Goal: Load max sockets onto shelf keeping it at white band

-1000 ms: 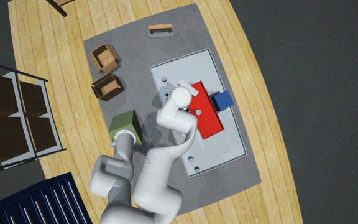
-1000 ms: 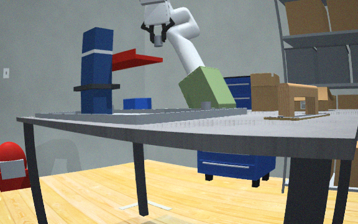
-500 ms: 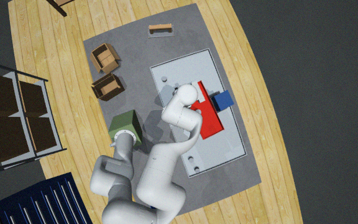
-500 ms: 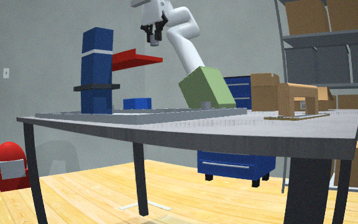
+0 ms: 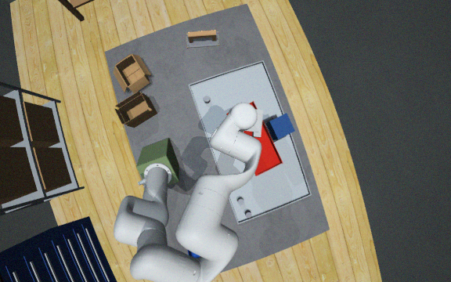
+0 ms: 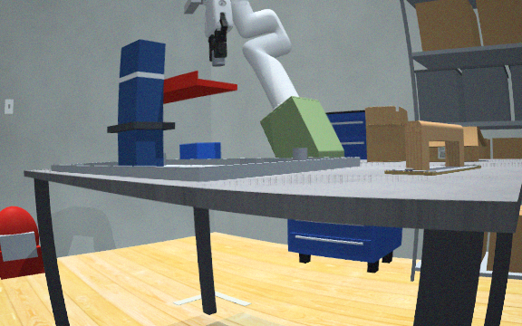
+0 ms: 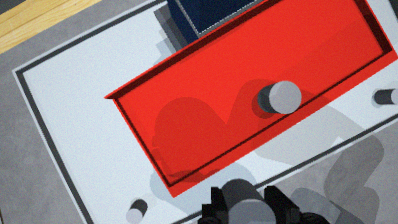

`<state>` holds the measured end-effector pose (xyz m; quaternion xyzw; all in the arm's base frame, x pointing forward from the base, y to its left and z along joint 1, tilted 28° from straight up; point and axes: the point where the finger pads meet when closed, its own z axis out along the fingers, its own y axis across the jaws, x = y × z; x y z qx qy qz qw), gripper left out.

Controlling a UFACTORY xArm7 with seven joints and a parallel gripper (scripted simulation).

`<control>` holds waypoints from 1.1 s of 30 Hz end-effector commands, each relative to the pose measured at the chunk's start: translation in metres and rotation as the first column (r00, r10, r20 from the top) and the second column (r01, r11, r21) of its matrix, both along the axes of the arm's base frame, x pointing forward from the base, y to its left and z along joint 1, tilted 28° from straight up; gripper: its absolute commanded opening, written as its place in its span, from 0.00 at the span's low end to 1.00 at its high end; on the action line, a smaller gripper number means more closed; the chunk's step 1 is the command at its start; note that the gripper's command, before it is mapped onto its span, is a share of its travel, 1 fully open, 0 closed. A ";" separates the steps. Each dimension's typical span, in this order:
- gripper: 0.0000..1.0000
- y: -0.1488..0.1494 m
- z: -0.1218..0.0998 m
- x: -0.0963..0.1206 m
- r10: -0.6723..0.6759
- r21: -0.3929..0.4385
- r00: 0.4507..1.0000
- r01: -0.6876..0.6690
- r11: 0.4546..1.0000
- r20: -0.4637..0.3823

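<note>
The red shelf (image 5: 268, 154) (image 6: 198, 90) (image 7: 320, 45) juts from the blue post (image 5: 282, 126) (image 6: 140, 104). In the exterior view its upper edge meets the post about at the lower edge of the white band (image 6: 141, 76). One grey socket (image 7: 285, 97) stands upright on the shelf, inside the rim near the long front edge. My gripper (image 6: 217, 54) (image 7: 242, 206) is shut on another grey socket (image 6: 217, 62) (image 7: 251, 211), held upright above shelf height. Whether it is over the rim is unclear. Three sockets (image 5: 207, 99) (image 5: 239, 199) (image 5: 247, 212) stand in the tray below.
The pale tray (image 5: 214, 84) (image 6: 243, 168) lies under the shelf. A black collar (image 6: 140, 127) surrounds the post low down. The green block (image 5: 159, 154) (image 6: 304, 129) carries the arm's base. Two open cartons (image 5: 132, 74) (image 5: 136, 110) and a wooden bridge (image 5: 202, 34) (image 6: 435, 129) stand farther off.
</note>
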<state>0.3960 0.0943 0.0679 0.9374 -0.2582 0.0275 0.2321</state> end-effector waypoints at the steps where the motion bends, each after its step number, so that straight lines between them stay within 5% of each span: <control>1: 0.00 0.001 0.001 0.010 -0.168 -0.016 0.980 0.171 0.985 0.103; 11: 0.00 -0.001 0.000 0.026 -0.441 0.013 0.859 0.454 0.891 0.260; 14: 0.00 -0.001 0.000 0.026 -0.441 0.013 0.859 0.454 0.891 0.260; 25: 0.00 -0.003 0.000 0.043 -0.668 0.096 0.624 0.698 0.710 0.405; 33: 0.00 -0.004 0.000 0.045 -0.687 0.107 0.595 0.718 0.688 0.417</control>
